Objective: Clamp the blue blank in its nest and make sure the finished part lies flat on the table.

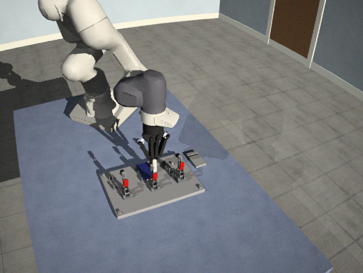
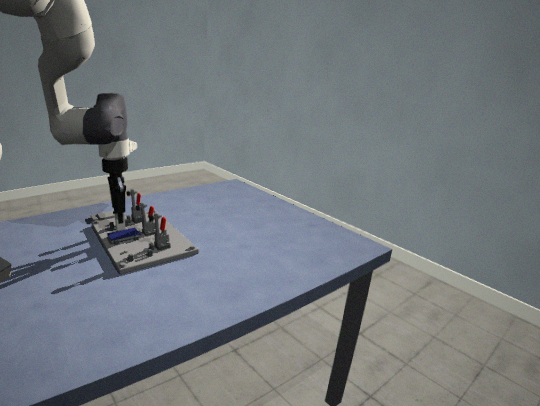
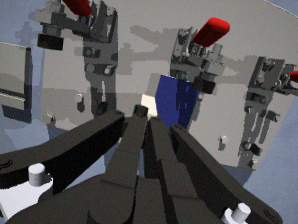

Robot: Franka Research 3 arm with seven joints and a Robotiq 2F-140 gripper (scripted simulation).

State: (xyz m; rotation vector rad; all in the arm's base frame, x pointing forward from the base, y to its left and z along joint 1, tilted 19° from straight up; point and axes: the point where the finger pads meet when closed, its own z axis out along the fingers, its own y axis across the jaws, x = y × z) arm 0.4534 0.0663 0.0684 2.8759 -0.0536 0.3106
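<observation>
The blue blank lies in the middle nest of the grey fixture plate. My gripper is shut with nothing between its fingers. Its tip hangs just over the end of the blank far from the clamp. The middle clamp's red handle stands up beside the blank. The grey finished part, with its slot, lies flat on the table just beyond the plate's corner.
Two more clamps with red handles, one and the other, stand at the empty outer nests. The robot's base sits behind the plate on the blue table.
</observation>
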